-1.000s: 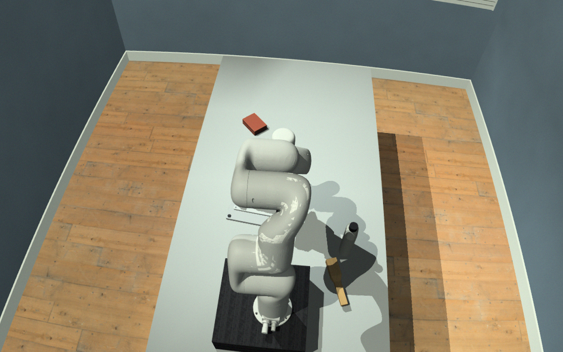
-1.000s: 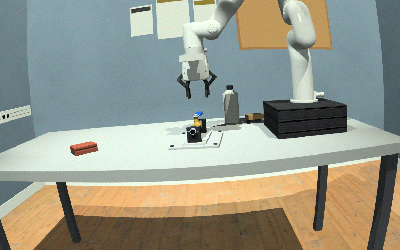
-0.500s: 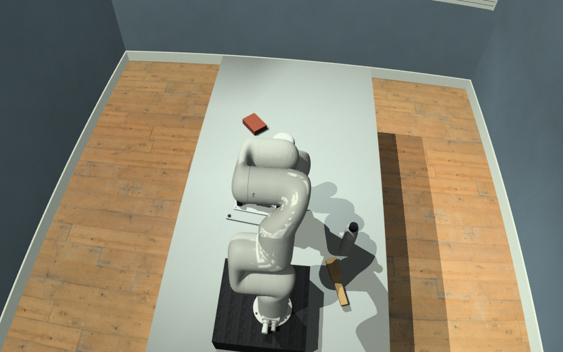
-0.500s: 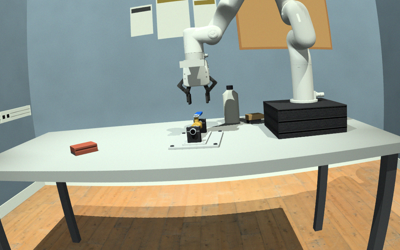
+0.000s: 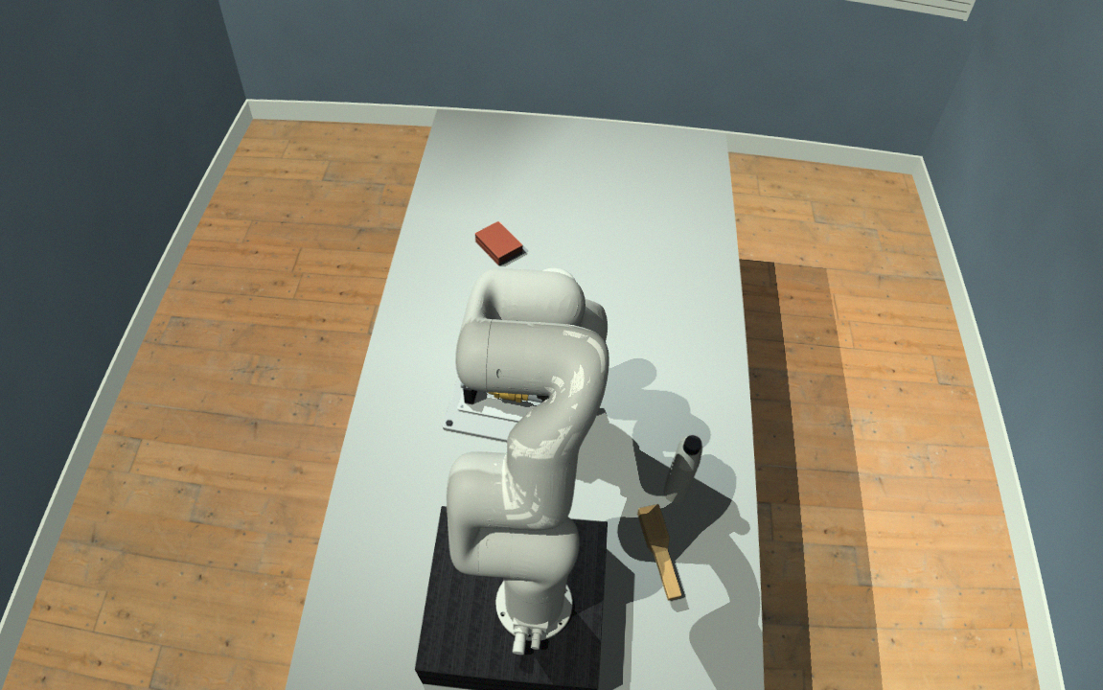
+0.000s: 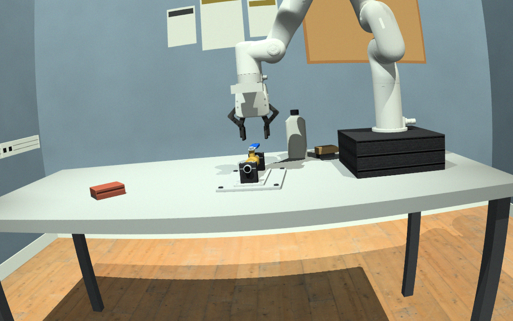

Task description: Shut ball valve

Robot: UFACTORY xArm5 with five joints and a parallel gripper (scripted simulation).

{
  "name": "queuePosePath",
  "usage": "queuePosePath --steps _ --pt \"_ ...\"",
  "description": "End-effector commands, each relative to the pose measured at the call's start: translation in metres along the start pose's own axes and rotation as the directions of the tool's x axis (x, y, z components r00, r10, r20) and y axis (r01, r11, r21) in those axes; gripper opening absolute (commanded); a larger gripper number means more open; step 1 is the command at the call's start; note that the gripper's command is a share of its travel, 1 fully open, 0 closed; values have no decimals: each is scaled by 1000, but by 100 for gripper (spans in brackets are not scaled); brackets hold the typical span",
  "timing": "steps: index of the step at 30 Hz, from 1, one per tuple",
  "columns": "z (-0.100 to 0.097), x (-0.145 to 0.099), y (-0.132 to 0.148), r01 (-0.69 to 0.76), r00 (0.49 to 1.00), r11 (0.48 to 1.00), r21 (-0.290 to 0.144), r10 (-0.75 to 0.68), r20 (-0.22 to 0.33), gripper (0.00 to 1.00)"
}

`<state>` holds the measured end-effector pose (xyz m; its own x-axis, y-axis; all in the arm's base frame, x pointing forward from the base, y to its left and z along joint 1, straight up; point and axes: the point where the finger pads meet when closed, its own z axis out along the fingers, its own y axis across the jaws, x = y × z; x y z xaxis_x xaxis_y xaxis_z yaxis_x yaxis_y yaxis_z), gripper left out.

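Note:
The ball valve (image 6: 250,166) is a brass body in black clamps on a white base plate (image 6: 252,181) near the middle of the table. Its blue handle (image 6: 254,145) sticks up on top. My gripper (image 6: 254,136) hangs straight above the handle, fingers pointing down, open and empty, a short gap above the blue lever. In the overhead view the arm hides the gripper and most of the valve; only a strip of brass (image 5: 510,396) and the plate's corner (image 5: 462,420) show.
A grey bottle (image 6: 295,134) stands just right of the gripper, also in the overhead view (image 5: 683,464). A wooden block (image 6: 326,150) lies beside it. A red box (image 6: 107,190) lies far left. My black base block (image 6: 391,150) sits at the right.

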<state>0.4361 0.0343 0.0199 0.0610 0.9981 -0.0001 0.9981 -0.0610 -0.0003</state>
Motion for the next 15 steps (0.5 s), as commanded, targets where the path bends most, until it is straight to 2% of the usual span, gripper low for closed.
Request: queuePosePath --steps 1,15 --pt "2 0 2 0 1000 1000 -4 0 -1 69" --pt "4 0 2 0 1000 1000 -4 0 -1 69"
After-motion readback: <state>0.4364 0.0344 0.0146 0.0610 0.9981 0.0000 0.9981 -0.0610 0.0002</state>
